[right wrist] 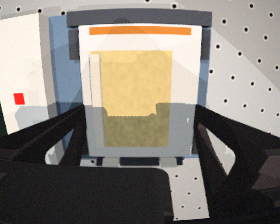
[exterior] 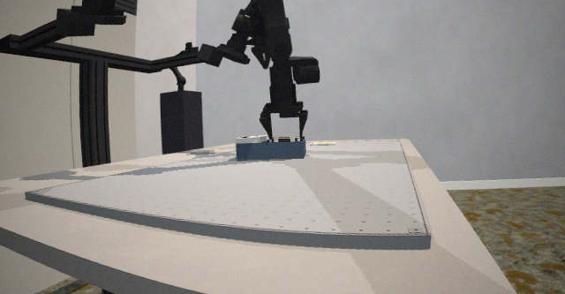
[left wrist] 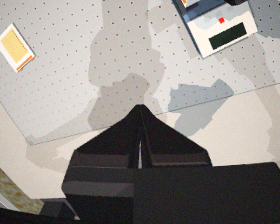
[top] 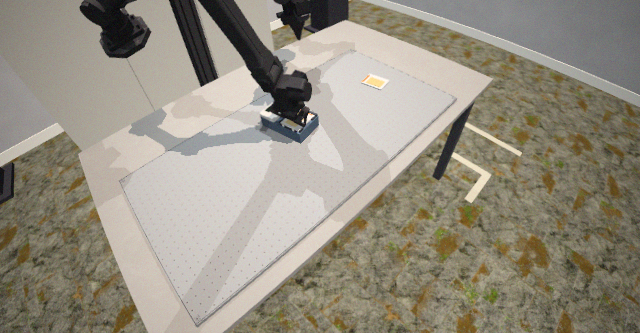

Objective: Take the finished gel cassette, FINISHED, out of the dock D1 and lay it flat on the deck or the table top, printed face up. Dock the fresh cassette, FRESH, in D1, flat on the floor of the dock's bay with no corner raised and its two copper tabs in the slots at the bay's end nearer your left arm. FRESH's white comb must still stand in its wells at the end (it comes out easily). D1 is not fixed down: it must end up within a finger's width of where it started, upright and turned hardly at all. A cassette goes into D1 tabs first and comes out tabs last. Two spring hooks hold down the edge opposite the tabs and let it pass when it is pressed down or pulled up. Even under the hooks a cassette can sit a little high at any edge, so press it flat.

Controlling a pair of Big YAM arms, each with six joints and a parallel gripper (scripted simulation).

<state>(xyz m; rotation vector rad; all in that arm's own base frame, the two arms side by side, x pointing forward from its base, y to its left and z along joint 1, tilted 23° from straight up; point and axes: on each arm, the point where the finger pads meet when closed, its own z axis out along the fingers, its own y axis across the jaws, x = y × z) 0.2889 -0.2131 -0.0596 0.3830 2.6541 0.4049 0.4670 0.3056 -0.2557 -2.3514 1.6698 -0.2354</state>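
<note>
My right gripper (top: 290,117) (exterior: 286,139) (right wrist: 140,111) is shut on the side edges of the FRESH cassette (right wrist: 133,90), its fingers wide apart. The cassette lies in the bay of the blue dock D1 (top: 301,135) (exterior: 270,151) (right wrist: 65,75), face up. A narrow white comb (right wrist: 95,82) shows along its left side, and its orange strip is by the dark bar at the bay's end. Whether every corner is down is unclear. The FINISHED cassette (top: 375,81) (exterior: 323,144) (left wrist: 15,46) lies flat on the deck, yellow face up. My left gripper (top: 299,37) (left wrist: 140,111) is shut and empty, above the table's edge.
A white block (left wrist: 228,36) (right wrist: 23,65) with a dark panel and a red mark forms D1's other side, beside the right gripper's finger. The perforated deck (top: 220,208) (exterior: 199,197) lies under the dock and has a raised edge above the table top (top: 115,223).
</note>
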